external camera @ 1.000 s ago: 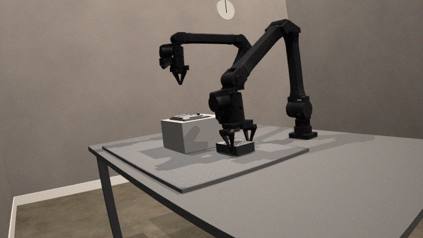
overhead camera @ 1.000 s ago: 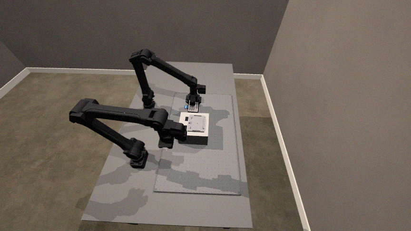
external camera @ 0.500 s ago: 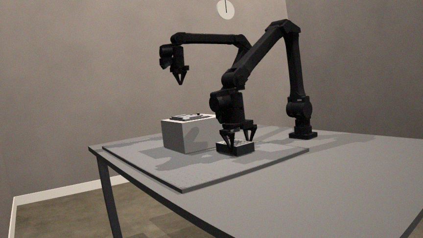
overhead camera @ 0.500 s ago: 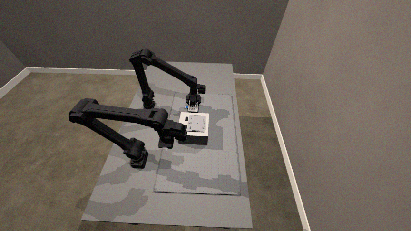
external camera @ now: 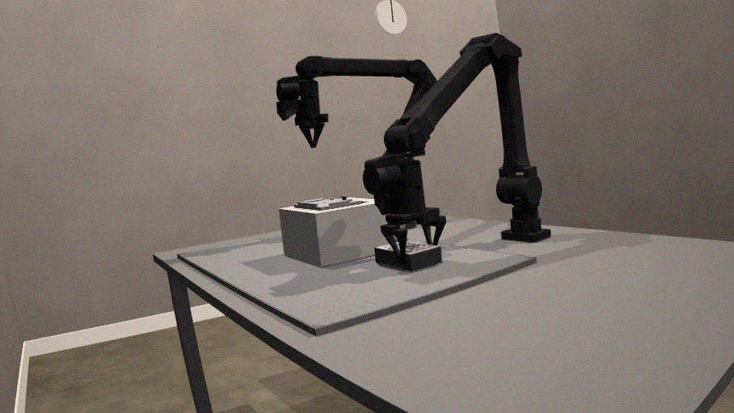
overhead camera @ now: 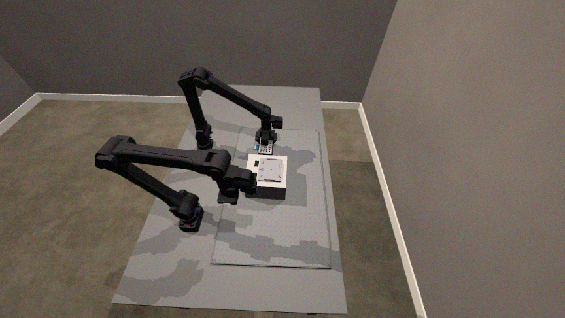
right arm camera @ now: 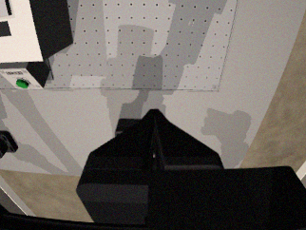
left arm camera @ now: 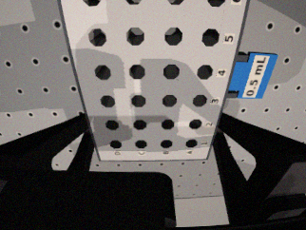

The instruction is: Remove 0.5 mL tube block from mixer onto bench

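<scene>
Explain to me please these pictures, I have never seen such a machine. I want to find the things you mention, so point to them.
These are two black robot arms on one table. The top picture looks down; the exterior one looks from the side; the other two come from cameras on the arms' wrists. The left gripper (overhead camera: 265, 144) (external camera: 418, 249) (left arm camera: 153, 116) holds the block (overhead camera: 265, 150) (external camera: 426, 258) (left arm camera: 154, 86) marked 0.5 mL, low over or on a perforated board (overhead camera: 276, 237) (external camera: 318, 302) (left arm camera: 28, 47) (right arm camera: 190, 62). Beside it stands the white-topped mixer (overhead camera: 265, 192) (external camera: 302, 236) (right arm camera: 53, 28). The right gripper (overhead camera: 228, 195) (external camera: 313, 146) (right arm camera: 154, 116) is closed, holding nothing.

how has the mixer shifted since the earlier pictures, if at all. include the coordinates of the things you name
No, no shift shows: in the top and exterior views the mixer (overhead camera: 268, 192) (external camera: 301, 237) (right arm camera: 16, 45) sits at the same spot on the perforated board (overhead camera: 292, 227) (external camera: 307, 308) (left arm camera: 35, 76) (right arm camera: 201, 40).
</scene>
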`<action>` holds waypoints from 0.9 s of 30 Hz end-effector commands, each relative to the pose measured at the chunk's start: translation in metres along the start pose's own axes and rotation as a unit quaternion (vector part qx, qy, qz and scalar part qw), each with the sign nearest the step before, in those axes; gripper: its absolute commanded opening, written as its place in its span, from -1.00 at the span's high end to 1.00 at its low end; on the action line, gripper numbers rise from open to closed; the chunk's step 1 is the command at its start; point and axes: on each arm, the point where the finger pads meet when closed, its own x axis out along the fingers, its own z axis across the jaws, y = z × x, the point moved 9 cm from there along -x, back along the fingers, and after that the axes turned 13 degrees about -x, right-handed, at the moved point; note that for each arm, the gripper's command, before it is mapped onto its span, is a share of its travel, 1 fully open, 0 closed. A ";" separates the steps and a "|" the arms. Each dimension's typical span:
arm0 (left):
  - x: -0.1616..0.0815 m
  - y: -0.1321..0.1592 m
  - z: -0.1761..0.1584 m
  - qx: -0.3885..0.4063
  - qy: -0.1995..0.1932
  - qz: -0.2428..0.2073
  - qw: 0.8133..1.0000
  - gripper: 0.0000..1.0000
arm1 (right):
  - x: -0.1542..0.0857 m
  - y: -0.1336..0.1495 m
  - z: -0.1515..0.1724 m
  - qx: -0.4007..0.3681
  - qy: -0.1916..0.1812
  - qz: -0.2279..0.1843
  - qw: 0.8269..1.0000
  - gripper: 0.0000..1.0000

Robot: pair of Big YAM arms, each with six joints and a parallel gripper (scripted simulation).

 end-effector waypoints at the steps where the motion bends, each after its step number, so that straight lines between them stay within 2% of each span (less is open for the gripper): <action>1: -0.036 -0.002 0.029 0.000 -0.056 -0.012 0.998 1.00 | -0.019 -0.003 -0.004 -0.001 0.010 -0.021 1.000 1.00; 27: -0.027 -0.001 0.028 0.000 -0.049 -0.011 0.999 1.00 | -0.028 -0.005 -0.005 -0.001 0.015 -0.032 0.999 1.00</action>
